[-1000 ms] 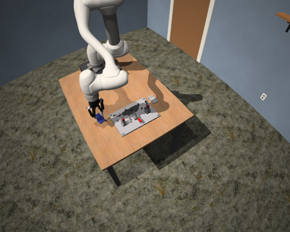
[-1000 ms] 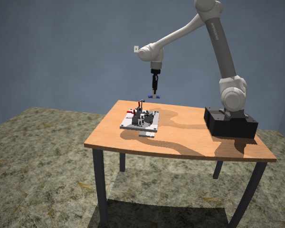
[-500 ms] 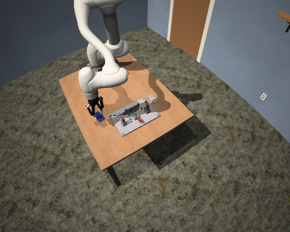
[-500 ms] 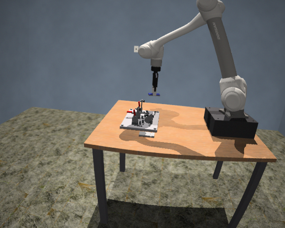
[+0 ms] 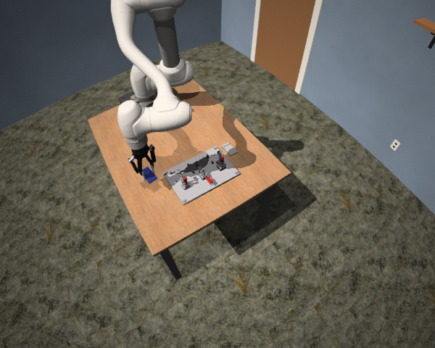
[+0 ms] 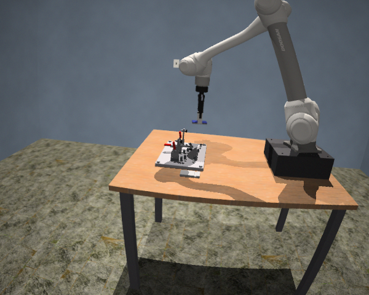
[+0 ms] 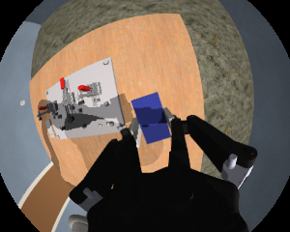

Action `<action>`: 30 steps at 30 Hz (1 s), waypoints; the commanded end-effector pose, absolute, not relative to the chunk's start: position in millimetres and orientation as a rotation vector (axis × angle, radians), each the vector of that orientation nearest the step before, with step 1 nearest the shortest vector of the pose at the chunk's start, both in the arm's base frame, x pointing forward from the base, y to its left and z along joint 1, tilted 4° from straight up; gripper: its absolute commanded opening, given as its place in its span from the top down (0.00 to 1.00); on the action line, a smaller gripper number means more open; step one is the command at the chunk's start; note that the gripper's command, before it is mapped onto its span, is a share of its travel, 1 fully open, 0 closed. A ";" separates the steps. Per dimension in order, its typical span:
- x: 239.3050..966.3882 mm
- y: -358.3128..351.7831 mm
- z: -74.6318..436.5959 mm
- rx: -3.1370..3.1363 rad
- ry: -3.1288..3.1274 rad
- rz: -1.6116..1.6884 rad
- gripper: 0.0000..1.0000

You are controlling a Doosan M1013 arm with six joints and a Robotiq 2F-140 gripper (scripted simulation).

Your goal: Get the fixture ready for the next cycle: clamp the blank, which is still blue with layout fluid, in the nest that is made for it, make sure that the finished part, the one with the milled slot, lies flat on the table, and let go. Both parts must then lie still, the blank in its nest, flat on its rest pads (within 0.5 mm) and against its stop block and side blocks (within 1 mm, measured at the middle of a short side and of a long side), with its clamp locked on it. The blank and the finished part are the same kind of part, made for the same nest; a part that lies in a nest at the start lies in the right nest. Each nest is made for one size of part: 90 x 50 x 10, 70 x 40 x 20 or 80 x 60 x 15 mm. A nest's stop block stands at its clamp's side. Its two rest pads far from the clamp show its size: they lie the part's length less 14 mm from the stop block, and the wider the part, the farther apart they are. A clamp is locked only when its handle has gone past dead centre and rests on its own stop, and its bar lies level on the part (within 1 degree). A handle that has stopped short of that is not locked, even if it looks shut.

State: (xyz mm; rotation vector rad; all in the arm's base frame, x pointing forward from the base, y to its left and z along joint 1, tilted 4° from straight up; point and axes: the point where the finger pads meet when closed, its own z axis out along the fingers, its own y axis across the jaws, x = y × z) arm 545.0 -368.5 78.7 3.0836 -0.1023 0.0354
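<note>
The gripper (image 5: 146, 172) (image 6: 199, 120) (image 7: 152, 119) is closed on the blue blank (image 5: 148, 175) (image 6: 194, 121) (image 7: 151, 116), which is gripped by its long sides and held roughly level above the table (image 5: 135, 194) (image 6: 242, 177) (image 7: 155, 53), beside the fixture plate (image 5: 189, 199) (image 6: 162, 161) (image 7: 106, 72). On the plate, three clamps with red handles are seen. Beyond its far end the finished part (image 5: 230, 148) (image 6: 189, 173) is laid on the table, apparently flat.

Step in hand, as judged: transfer of the blank to its nest; seating and clamping are not yet done. For the next move, the blank should be carried over the plate, turned to match the matching nest, and lowered only where the clamp bar stands clear. Contact with a raised clamp is the likely risk.

Hard to make out: the rest pads and stop blocks are small and partly lost in the arm's shadow, so the right nest cannot be told with certainty. The finished part is not clearly made out in the wrist view.
</note>
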 end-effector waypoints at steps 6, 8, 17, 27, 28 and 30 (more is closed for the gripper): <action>545.0 -368.4 78.9 3.072 -0.297 0.040 1.00; 545.0 -368.4 78.9 3.070 -0.317 0.041 1.00; 544.9 -368.5 77.6 3.070 -0.318 0.041 1.00; 544.7 -368.8 71.6 3.070 -0.318 0.041 1.00; 544.6 -368.8 70.6 3.070 -0.318 0.041 1.00; 544.5 -368.9 68.3 3.070 -0.318 0.041 1.00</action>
